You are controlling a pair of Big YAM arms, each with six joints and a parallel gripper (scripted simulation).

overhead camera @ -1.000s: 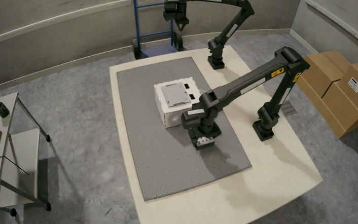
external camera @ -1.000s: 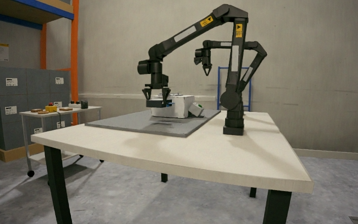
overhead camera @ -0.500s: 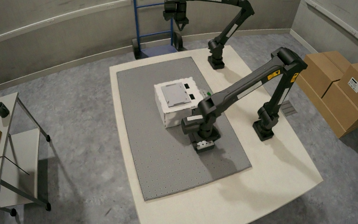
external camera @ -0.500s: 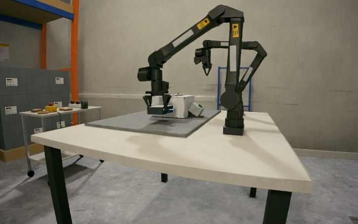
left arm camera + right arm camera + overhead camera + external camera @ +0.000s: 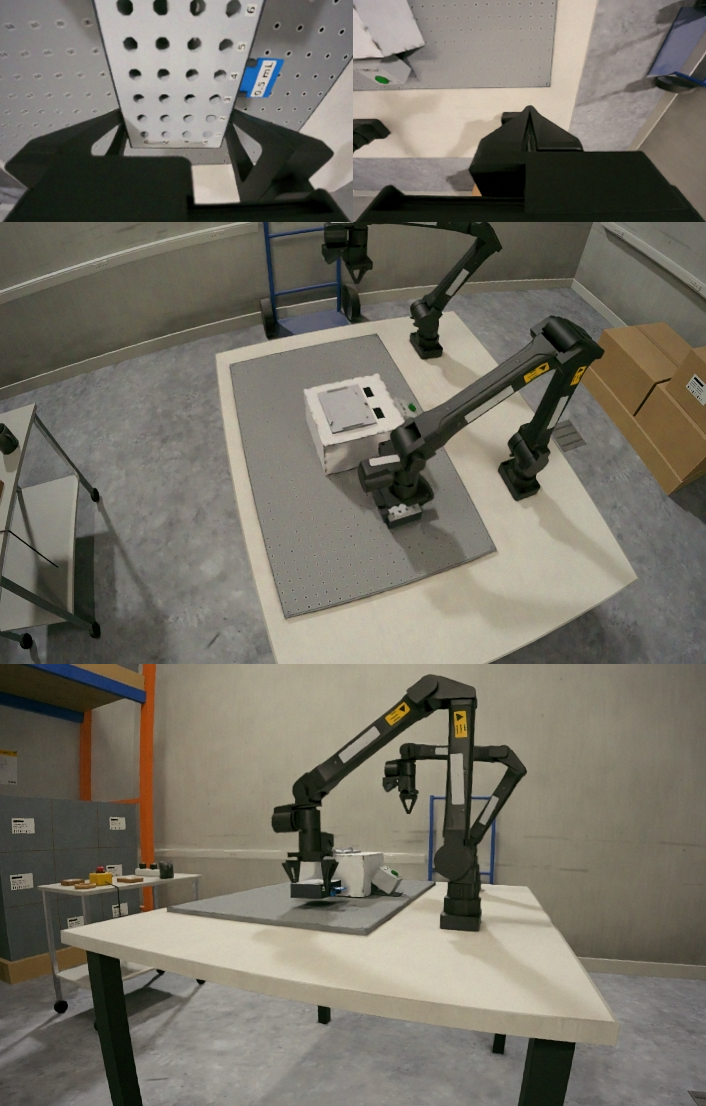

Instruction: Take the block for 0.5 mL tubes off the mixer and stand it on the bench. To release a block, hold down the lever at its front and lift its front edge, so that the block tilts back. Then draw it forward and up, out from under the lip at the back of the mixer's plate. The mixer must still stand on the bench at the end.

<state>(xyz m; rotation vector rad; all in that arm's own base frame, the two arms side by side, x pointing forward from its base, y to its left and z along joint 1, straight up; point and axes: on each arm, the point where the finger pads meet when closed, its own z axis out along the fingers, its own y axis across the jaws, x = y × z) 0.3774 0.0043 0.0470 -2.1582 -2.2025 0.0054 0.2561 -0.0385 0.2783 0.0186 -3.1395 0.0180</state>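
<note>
0.5 mL block (image 5: pixel 405 518) (image 5: pixel 311 890) (image 5: pixel 176 85), level, raised near white mixer (image 5: pixel 346 455) (image 5: pixel 359 874) (image 5: pixel 393 25)

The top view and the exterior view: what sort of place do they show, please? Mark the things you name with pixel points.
Probably a laboratory corner in a workshop or storeroom: a mixer (image 5: pixel 346 408) (image 5: pixel 356 877) stands on a perforated board (image 5: pixel 312 534) (image 5: pixel 250 906), with a hand truck (image 5: pixel 312 321) and cardboard boxes (image 5: pixel 633 362) nearby.

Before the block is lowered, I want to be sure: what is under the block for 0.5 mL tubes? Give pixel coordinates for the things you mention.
Under the block for 0.5 mL tubes (image 5: pixel 404 514) (image 5: pixel 308 889) (image 5: pixel 171 86) lies the grey perforated board (image 5: pixel 323 544) (image 5: pixel 270 913) (image 5: pixel 55 89), shadowed. The block hides its underside.
</note>
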